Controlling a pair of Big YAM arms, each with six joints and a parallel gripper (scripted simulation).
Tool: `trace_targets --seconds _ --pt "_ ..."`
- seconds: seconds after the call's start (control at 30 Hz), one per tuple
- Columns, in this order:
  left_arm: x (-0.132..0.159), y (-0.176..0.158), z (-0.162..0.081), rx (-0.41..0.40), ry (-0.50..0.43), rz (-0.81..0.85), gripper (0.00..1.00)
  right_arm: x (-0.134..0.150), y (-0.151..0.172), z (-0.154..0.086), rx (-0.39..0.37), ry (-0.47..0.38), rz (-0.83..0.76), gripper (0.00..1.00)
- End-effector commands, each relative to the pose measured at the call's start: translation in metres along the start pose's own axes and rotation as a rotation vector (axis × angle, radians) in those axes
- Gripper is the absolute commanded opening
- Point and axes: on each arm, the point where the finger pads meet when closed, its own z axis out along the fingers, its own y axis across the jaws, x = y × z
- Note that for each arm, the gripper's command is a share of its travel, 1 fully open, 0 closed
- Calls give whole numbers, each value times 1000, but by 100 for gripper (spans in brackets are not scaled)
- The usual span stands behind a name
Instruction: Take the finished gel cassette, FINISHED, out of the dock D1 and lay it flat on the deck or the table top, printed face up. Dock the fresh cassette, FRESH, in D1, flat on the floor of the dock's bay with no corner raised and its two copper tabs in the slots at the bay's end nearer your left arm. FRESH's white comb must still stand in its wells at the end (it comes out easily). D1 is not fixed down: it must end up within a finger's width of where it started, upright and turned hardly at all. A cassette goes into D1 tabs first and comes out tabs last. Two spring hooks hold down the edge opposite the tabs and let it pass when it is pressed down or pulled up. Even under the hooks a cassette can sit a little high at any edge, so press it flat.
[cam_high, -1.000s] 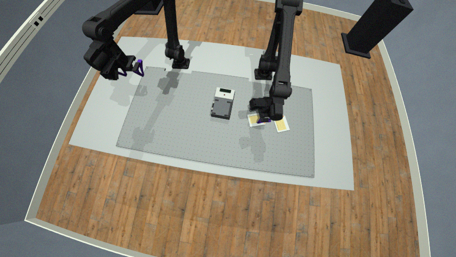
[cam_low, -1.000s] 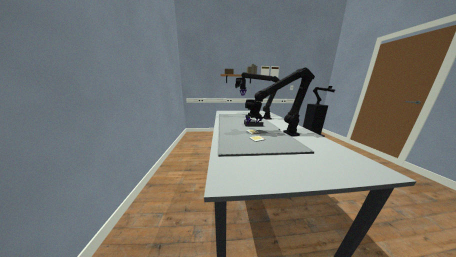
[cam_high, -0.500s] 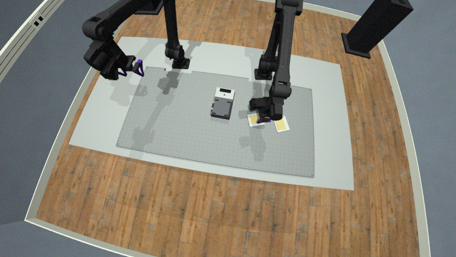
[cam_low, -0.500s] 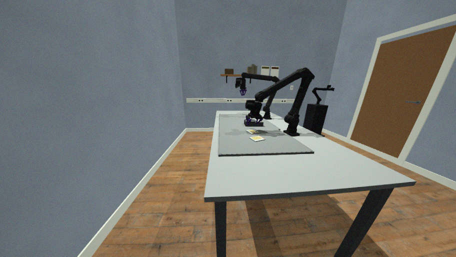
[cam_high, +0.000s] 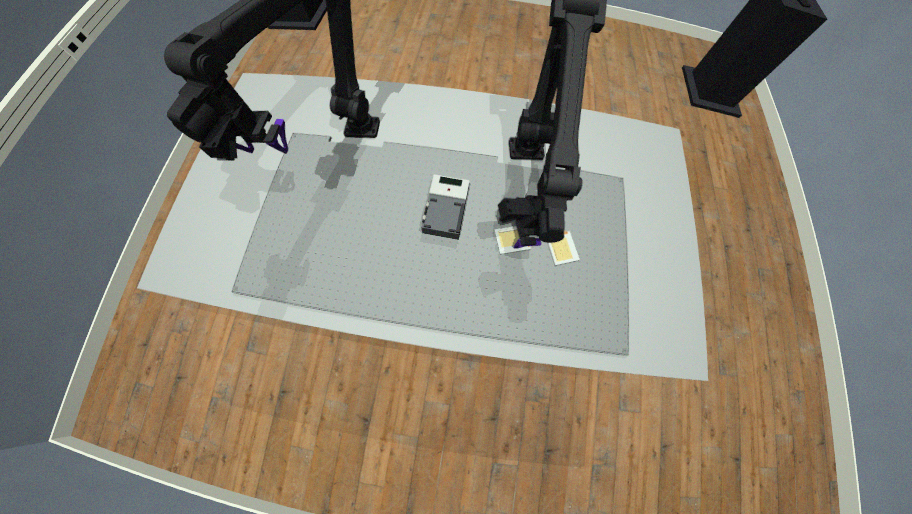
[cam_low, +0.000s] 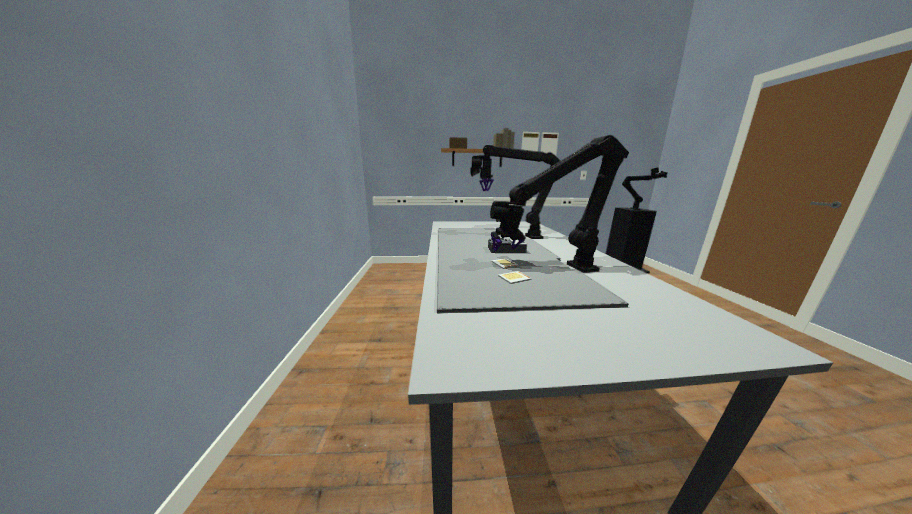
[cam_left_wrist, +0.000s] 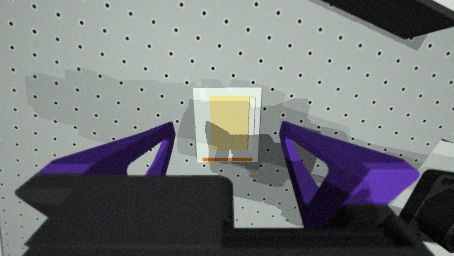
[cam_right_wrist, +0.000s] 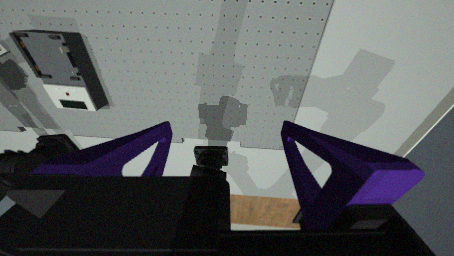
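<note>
No lettering, number or brand can be read, whether on the dark display (cam_high: 450, 181) (cam_right_wrist: 73, 104) of the dock D1 (cam_high: 443, 215) (cam_right_wrist: 52, 56), on the cassettes (cam_high: 563, 249) (cam_low: 514, 277) (cam_left_wrist: 228, 122) beside D1, or on the pale wall sheets (cam_low: 530, 143) beyond it, too small to make out.
</note>
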Motion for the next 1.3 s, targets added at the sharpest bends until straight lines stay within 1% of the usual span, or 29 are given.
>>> trace_targets --seconds 0.0,0.3,0.5,0.9,1.1,1.27 --pt "0 3 3 -5 -1 -6 98 -10 -5 -20 2 -14 20 100" --pt "0 3 3 -5 -1 -6 98 -10 -5 -20 2 -14 20 100" --pt "3 3 11 -7 -1 -6 98 -10 -5 -20 2 -14 20 100" --pt "3 3 11 -7 -1 -6 98 -10 -5 -20 2 -14 20 100" --pt "5 3 19 -6 -1 -6 98 -10 -5 -20 2 -14 20 100" --pt "5 3 19 -6 -1 -6 98 -10 -5 -20 2 -14 20 100"
